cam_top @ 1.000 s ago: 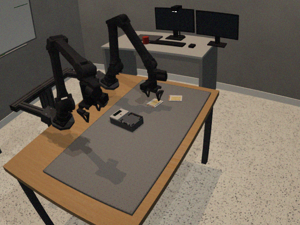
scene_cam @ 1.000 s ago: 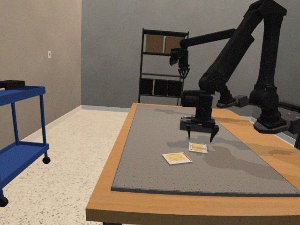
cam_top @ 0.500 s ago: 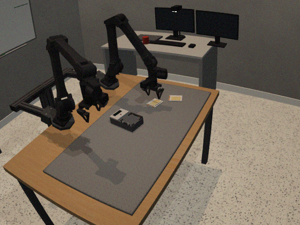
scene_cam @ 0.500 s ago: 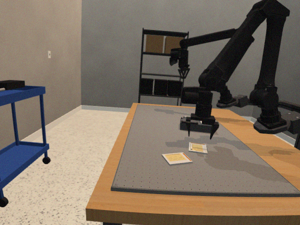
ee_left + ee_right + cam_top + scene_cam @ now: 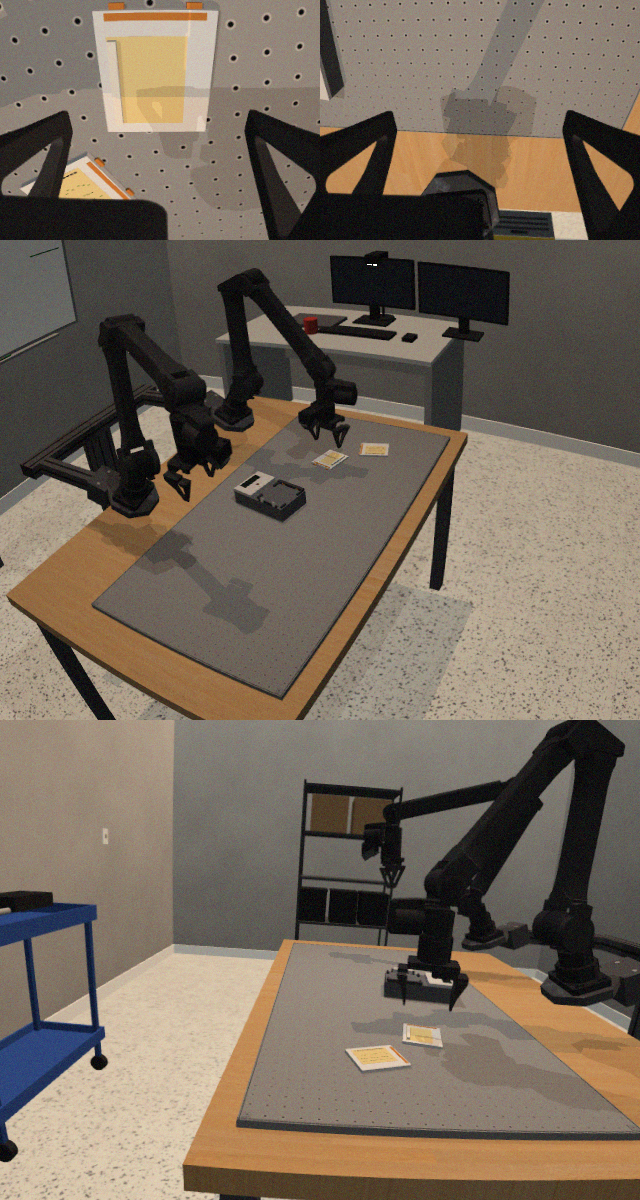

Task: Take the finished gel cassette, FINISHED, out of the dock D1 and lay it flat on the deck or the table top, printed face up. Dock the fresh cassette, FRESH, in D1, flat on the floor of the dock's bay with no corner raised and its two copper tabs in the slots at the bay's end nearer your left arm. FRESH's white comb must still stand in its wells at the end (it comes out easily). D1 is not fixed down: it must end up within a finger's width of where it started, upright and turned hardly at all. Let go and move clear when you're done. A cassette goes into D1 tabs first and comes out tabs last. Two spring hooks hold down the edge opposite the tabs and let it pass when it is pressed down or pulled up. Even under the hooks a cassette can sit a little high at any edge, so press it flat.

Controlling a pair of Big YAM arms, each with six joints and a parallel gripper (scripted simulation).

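The dock D1 [image 5: 260, 506] [image 5: 423, 992] stands upright on the grey deck with its bay empty; its edge shows in the right wrist view [image 5: 331, 60]. FRESH [image 5: 330, 459] [image 5: 422, 1035] [image 5: 155, 75] lies face up on the deck, two copper tabs at one end and a pale comb strip [image 5: 119, 80] along one side of the yellow gel. How the comb sits in its wells I cannot tell. FINISHED [image 5: 373, 449] [image 5: 376, 1056] [image 5: 85, 185] lies flat beside it, dark marks up. My left gripper [image 5: 328, 441] [image 5: 427, 1007] [image 5: 158, 120] is open above FRESH. My right gripper [image 5: 199, 488] [image 5: 479, 120] is open and empty, raised near the deck's arm-side edge.
The grey deck [image 5: 310, 555] [image 5: 310, 1086] [image 5: 420, 30] lies on the wooden table [image 5: 56, 586] [image 5: 310, 1159] and has a low raised edge. FINISHED lies close to FRESH. D1 stands between the cassettes and the right arm's side. Both arm bases stand along one long table side.
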